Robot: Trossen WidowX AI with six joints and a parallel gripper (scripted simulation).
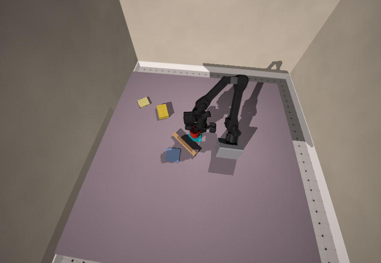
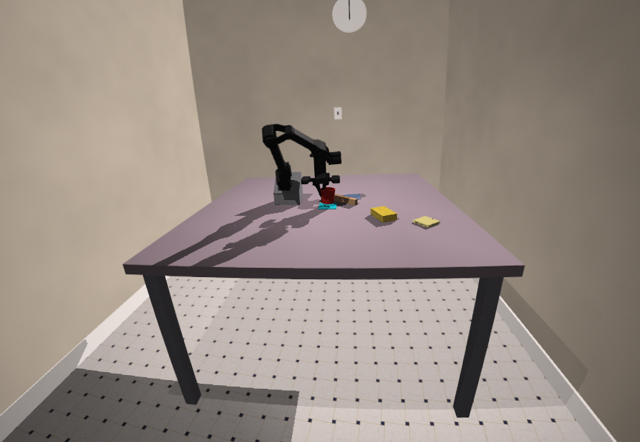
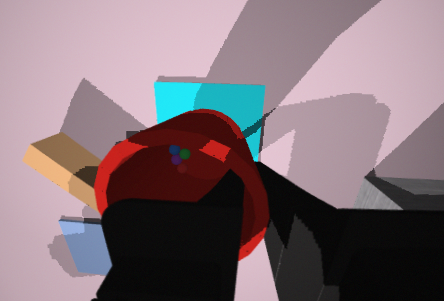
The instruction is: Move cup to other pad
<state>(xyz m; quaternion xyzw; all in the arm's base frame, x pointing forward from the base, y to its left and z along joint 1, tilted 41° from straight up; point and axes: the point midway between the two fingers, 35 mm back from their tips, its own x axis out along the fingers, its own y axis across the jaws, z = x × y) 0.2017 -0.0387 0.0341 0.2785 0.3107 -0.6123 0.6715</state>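
Observation:
My gripper [image 1: 195, 128] is shut on the rim of a red cup [image 1: 194, 134] and holds it upright over the cyan pad [image 1: 197, 138]. In the wrist view the cup [image 3: 182, 177] fills the centre, with several small marbles [image 3: 179, 157] lying at its bottom, and the cyan pad [image 3: 210, 112] shows just beyond it. From the side view the cup [image 2: 327, 195] hangs low, just above the cyan pad [image 2: 327, 206]; I cannot tell if the base touches it. The blue pad [image 1: 173, 154] lies on the other side of a wooden bar [image 1: 184, 144].
A yellow sponge block [image 1: 162, 111] and a pale yellow flat pad [image 1: 143, 102] lie further off to the left. The arm's grey base block [image 1: 229, 151] stands to the right of the cup. The wooden bar [image 3: 62, 167] lies between the two pads.

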